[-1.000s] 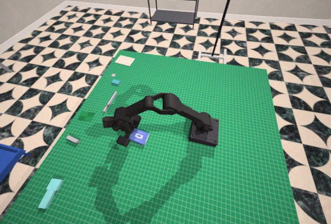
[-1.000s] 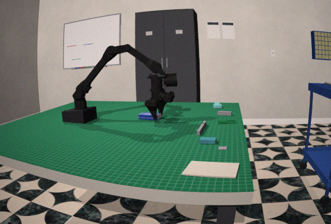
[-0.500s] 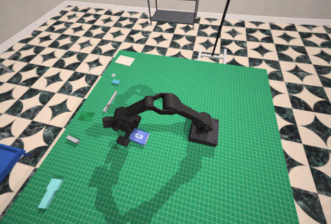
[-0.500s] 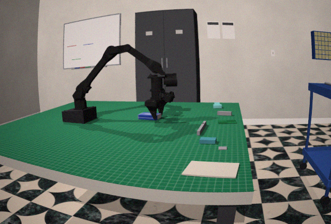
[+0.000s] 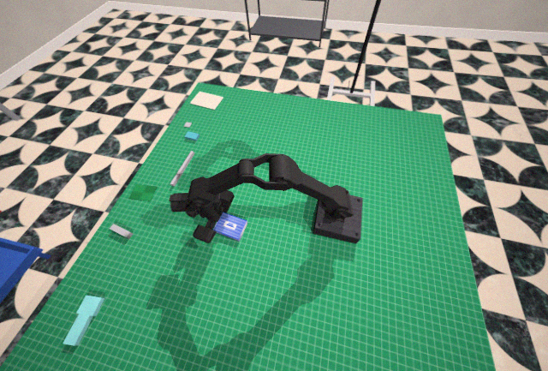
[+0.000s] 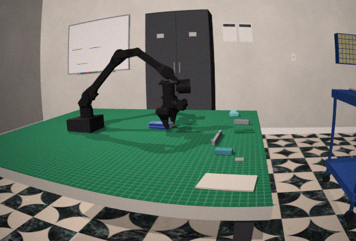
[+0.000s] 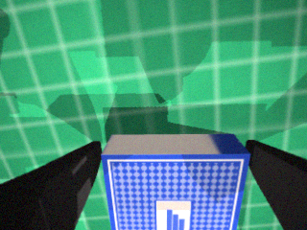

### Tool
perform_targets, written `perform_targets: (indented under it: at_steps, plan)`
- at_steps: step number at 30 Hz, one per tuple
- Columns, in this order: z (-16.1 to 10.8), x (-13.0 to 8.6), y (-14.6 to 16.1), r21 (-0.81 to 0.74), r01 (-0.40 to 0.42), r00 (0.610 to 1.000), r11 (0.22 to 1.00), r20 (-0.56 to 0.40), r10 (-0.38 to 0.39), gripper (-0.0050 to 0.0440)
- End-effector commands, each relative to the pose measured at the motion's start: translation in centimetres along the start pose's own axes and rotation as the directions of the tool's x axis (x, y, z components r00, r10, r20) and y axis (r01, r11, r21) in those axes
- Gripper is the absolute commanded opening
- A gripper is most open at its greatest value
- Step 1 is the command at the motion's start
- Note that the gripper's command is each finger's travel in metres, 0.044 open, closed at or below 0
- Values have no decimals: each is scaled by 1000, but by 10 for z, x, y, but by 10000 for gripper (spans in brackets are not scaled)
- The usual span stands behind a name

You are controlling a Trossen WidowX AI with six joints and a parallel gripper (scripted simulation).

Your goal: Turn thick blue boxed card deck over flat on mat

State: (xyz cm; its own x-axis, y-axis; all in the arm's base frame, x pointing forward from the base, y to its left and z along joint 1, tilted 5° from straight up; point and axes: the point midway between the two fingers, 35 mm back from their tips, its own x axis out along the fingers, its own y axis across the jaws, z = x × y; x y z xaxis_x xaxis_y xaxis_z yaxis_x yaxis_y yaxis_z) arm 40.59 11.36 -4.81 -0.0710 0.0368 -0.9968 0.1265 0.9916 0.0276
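Note:
The thick blue boxed card deck [image 5: 230, 226] lies flat on the green mat, printed face up, left of the arm's base [image 5: 338, 218]. It also shows in the exterior view [image 6: 158, 124] and fills the lower middle of the wrist view [image 7: 175, 192]. My gripper [image 5: 215, 221] points down over the deck's far end, low over the mat in the exterior view [image 6: 167, 124]. It is open. In the wrist view the two fingers stand on either side of the deck's end, with a narrow gap on each side. Nothing is held.
Along the mat's left edge lie a cream slab [image 5: 206, 99], a small grey cube [image 5: 187, 124], a teal block [image 5: 191, 135], a grey bar [image 5: 182, 167], a dark green tile [image 5: 142, 191], a grey block [image 5: 121, 230] and a light cyan piece [image 5: 83, 319]. A blue cart [image 6: 342, 146] stands beside the table.

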Motion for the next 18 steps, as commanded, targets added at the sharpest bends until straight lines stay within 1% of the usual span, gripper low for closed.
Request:
perform_targets:
  at_steps: [1,18]
  plan:
    - [-1,1,1,4,1,1000,1000,-1,-1,417]
    - [-1,4,1,4,1,1000,1000,-1,-1,417]
